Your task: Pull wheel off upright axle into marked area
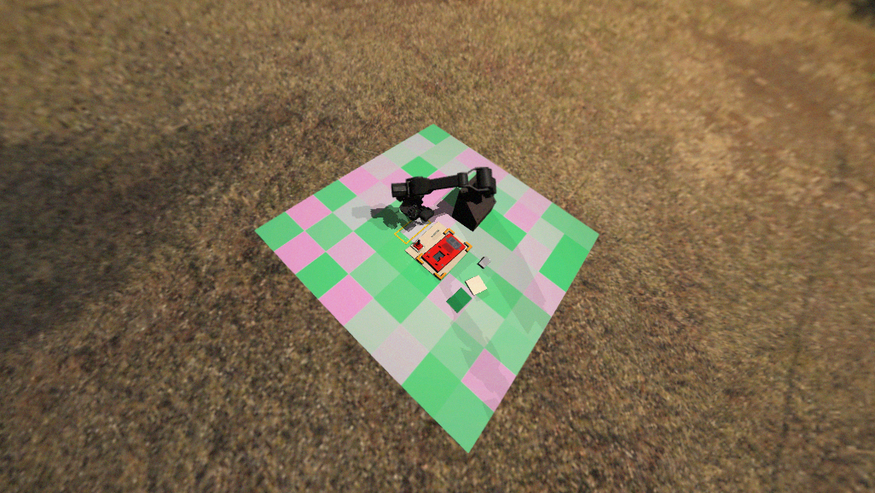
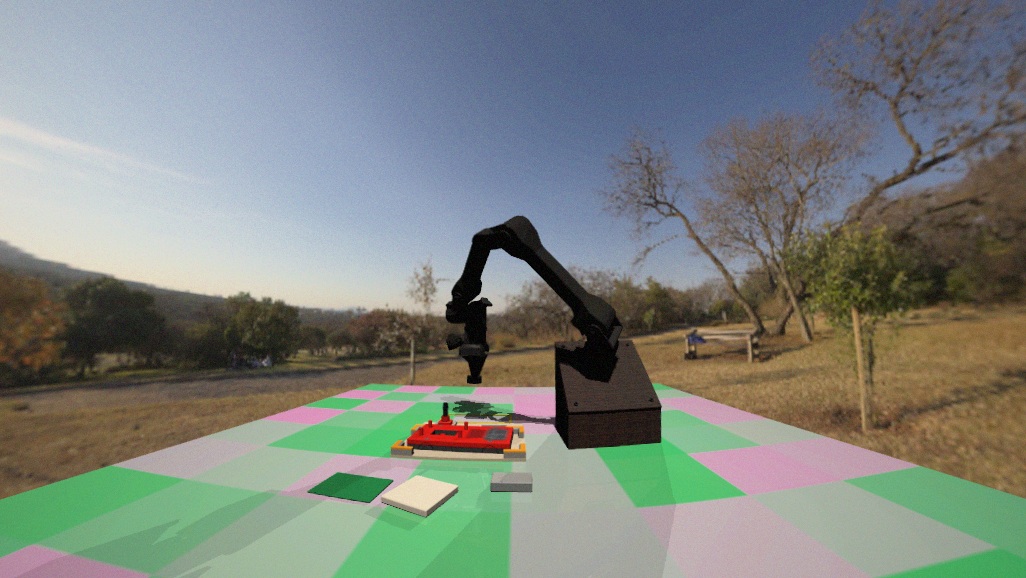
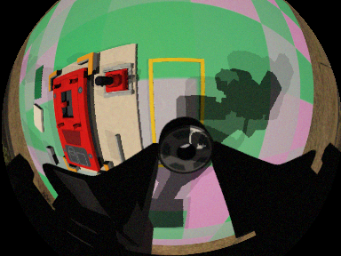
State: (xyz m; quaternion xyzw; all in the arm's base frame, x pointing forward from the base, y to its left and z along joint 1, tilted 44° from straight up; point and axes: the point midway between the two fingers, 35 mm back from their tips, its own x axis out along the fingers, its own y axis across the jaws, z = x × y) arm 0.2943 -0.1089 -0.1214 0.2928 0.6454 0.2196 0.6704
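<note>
Checkered counter (image 2: 717, 459) in green, pink and grey. Black arm (image 2: 545, 269) arched from its dark base (image 2: 608, 402), gripper (image 2: 474, 374) pointing down, well above the surface. Red-topped board (image 2: 463, 435) near the base, upright axle (image 2: 445, 411) bare at one end. Yellow-outlined marked area (image 3: 177, 96) just beside the board — gripper roughly above it in the wrist view. Dark wheel (image 3: 185, 148) pinched between the fingers, off the axle, in the air.

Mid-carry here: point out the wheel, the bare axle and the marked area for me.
wheel (image 3: 185, 148): wrist view, on its dark hub, between the gripper's jaws.
axle (image 3: 107, 81): wrist view, on the dark post's shaft.
marked area (image 3: 176, 60): wrist view, on the yellow outline's top edge.
</note>
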